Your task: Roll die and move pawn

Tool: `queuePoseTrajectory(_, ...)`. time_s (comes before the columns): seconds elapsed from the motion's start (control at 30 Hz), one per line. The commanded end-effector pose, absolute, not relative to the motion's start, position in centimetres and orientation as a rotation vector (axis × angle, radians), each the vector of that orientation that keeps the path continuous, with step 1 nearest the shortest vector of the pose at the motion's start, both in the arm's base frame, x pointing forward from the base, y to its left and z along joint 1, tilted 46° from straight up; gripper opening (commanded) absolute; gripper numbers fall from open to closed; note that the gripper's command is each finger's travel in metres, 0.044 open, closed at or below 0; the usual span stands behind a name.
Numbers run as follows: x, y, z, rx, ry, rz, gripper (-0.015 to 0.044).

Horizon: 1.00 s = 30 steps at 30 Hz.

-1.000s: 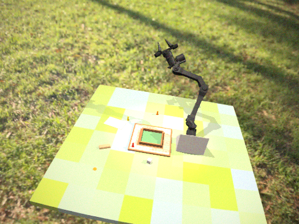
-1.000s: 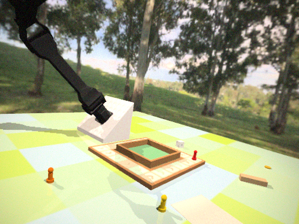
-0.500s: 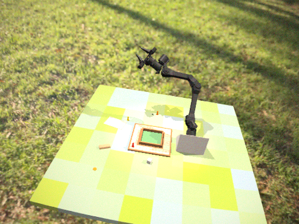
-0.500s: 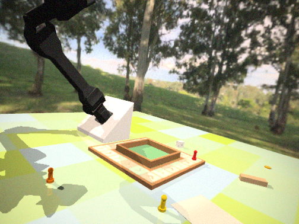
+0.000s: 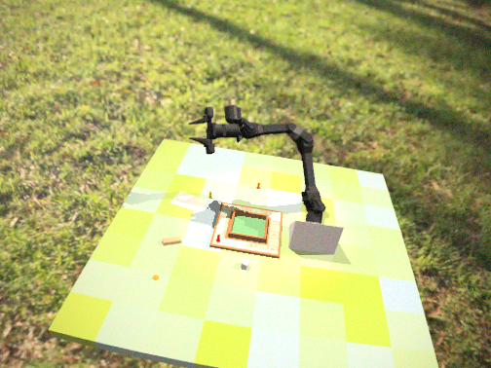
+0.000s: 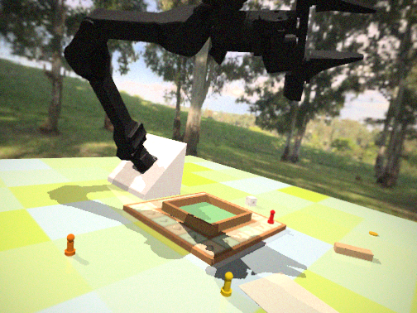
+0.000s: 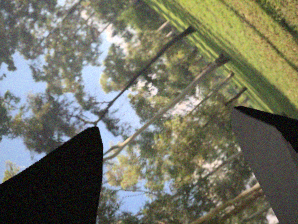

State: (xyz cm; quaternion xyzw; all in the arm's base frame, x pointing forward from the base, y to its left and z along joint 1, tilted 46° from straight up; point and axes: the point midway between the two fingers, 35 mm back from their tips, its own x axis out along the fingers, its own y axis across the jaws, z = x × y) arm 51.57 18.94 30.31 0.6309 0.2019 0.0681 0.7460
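A small white die (image 5: 245, 265) (image 6: 251, 201) lies on the table beside the board; its pips are too small to read. The board (image 5: 276, 234) (image 6: 153, 214) has a ring of squares around the wooden dice tray (image 5: 247, 238) (image 6: 233, 223), whose green floor shows no die. A red pawn (image 5: 218, 239) (image 6: 271, 217) stands upright on the board near one corner. My gripper (image 5: 190, 131) (image 6: 368, 34) (image 7: 168, 127) is open and empty, high above the table, with its fingers pointing sideways. The wrist view shows only trees, sky and grass between the fingers.
An orange pawn (image 5: 258, 186) (image 6: 70, 245) and a yellow pawn (image 5: 210, 195) (image 6: 227, 284) stand off the board. A pale flat card (image 6: 285, 291), a wooden block (image 5: 171, 240) (image 6: 352, 251) and an orange disc (image 5: 155, 277) (image 6: 373, 233) lie around. A white wedge (image 5: 316, 239) (image 6: 170, 174) stands by the arm's base.
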Motion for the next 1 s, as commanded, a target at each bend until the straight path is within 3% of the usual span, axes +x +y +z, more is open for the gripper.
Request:
queuePoseTrajectory(0.0,51.5,21.2,24.1,1.305,0.575,0.026,0.0275)
queuePoseTrajectory(0.4,45.6,25.2,4.6,0.895,0.963,-0.357,0.0275)
queuePoseTrajectory(0.7,36.5,24.3,-7.3,0.386,1.181,-0.598,0.0275)
queuePoseTrajectory(0.97,27.1,19.9,-13.6,-0.236,1.280,-0.753,0.0275)
